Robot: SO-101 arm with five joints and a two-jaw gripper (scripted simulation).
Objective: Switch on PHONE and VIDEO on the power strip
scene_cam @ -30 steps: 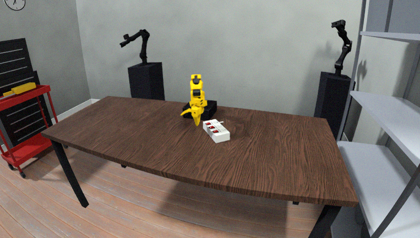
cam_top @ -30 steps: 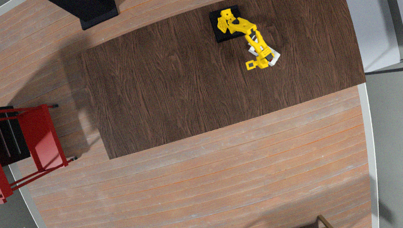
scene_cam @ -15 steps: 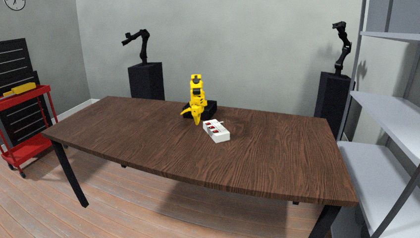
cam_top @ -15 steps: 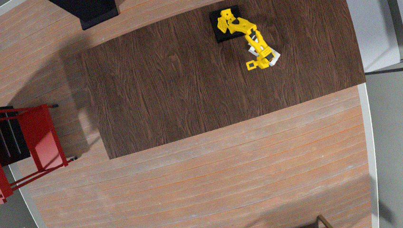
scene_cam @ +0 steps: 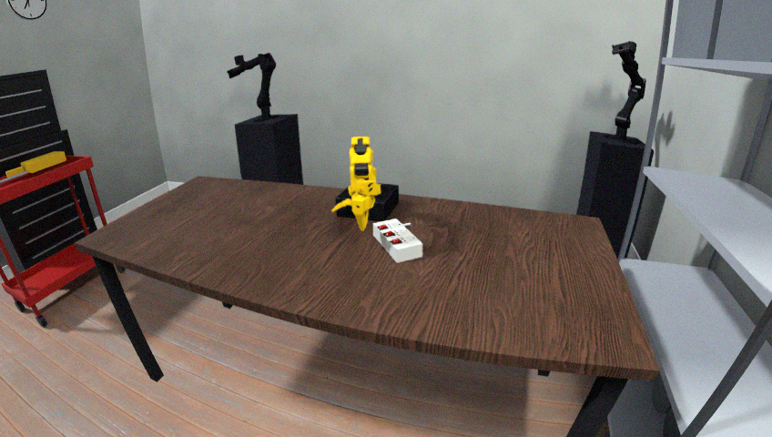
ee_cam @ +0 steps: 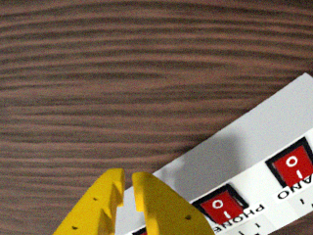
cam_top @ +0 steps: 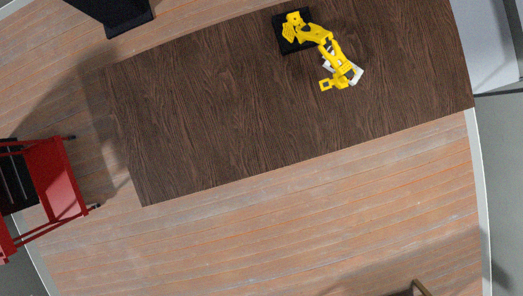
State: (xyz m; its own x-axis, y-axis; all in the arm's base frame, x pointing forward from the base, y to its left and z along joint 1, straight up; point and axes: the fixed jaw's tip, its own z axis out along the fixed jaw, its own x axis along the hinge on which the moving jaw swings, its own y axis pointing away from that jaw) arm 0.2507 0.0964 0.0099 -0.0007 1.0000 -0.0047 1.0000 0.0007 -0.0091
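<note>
The gripper [scene_cam: 362, 226] [ee_cam: 128, 183] is closed to its narrowest, with nothing between its 2 fingertips, which point down beside the power strip [cam_top: 357, 75] [scene_cam: 407, 249] [ee_cam: 210, 159]; whether they touch it I cannot tell. In the wrist view, 1 red switch lies mostly hidden behind the fingers, its label out of sight. Next along is the PHONE switch [ee_cam: 221, 206], then the switch labelled ANO [ee_cam: 294, 165], its lettering cut off by the frame edge. The strip is white and lies right way up on the worktop [cam_top: 227, 110] [scene_cam: 303, 259] [ee_cam: 122, 88], its 3 red switches facing up. In the top view the yellow arm [cam_top: 314, 34] [scene_cam: 361, 167] covers much of the strip. The arm's black base [cam_top: 285, 50] [scene_cam: 391, 192] stands near the strip. Behind the worktop, 2 black arms stand on 2 dark pedestals; a red cart [cam_top: 78, 190] [scene_cam: 90, 161] is off 1 end.

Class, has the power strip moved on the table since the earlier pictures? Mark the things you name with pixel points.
No. The power strip [cam_top: 357, 77] [scene_cam: 410, 247] [ee_cam: 274, 115] sits at the same place beside the black base block [cam_top: 285, 47] [scene_cam: 389, 198].
</note>
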